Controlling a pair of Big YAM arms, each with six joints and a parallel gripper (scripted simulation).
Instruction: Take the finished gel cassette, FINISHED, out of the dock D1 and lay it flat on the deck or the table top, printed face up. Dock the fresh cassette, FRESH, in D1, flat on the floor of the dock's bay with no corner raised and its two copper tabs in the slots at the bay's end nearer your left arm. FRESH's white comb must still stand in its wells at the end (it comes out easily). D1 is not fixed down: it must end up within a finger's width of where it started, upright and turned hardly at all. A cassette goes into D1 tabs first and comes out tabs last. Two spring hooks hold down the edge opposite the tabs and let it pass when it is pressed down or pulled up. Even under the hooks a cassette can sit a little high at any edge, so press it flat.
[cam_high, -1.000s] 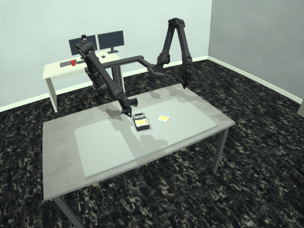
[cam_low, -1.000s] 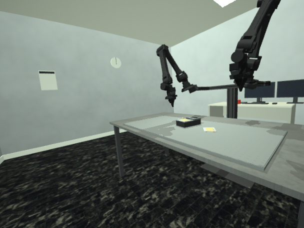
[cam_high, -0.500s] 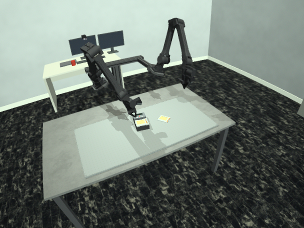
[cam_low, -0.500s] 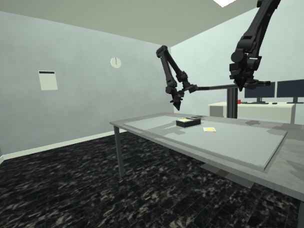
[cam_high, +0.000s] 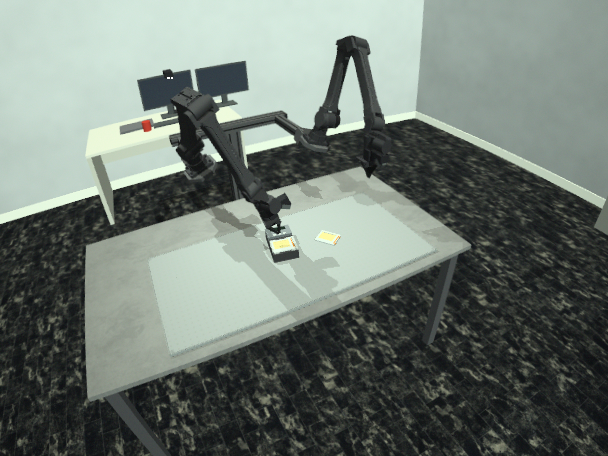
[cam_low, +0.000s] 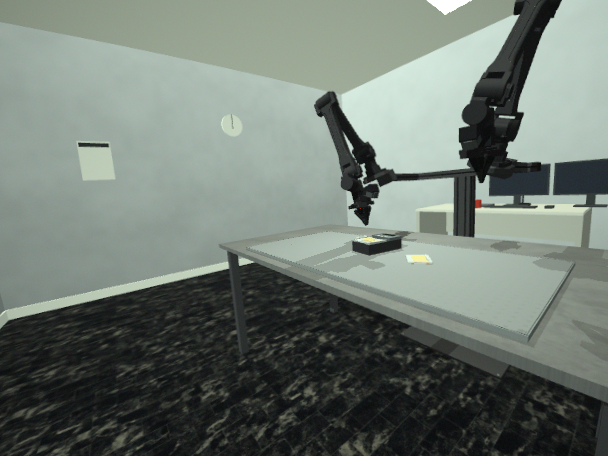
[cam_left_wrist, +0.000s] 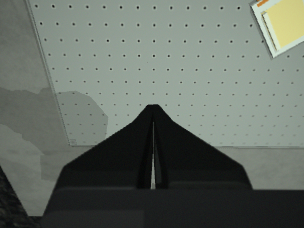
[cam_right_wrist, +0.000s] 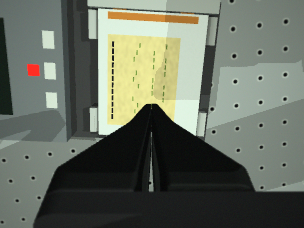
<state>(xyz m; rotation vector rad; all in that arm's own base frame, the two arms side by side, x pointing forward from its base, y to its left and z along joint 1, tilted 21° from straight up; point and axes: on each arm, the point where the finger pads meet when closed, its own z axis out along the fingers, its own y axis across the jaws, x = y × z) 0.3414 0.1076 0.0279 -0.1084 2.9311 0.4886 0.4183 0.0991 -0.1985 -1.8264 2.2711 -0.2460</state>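
The dark dock D1 (cam_high: 285, 252) stands near the middle of the perforated deck and holds a cassette (cam_right_wrist: 152, 75) with a yellow gel, dashed bands and an orange strip. It lies in the bay. My right gripper (cam_high: 276, 227) is shut and empty, and hovers close above the dock, with its tips (cam_right_wrist: 151, 106) over the cassette's near part. A second cassette (cam_high: 328, 237) lies flat on the deck beside the dock, and shows in the left wrist view (cam_left_wrist: 282, 22). My left gripper (cam_high: 369, 172) (cam_left_wrist: 153, 114) is shut and empty, high above the deck's far edge.
The dock has a side panel with a red button (cam_right_wrist: 33, 70) and pale keys. The perforated deck (cam_high: 280, 270) lies on a grey table. A desk with two monitors (cam_high: 192, 87) stands behind the arms' mast.
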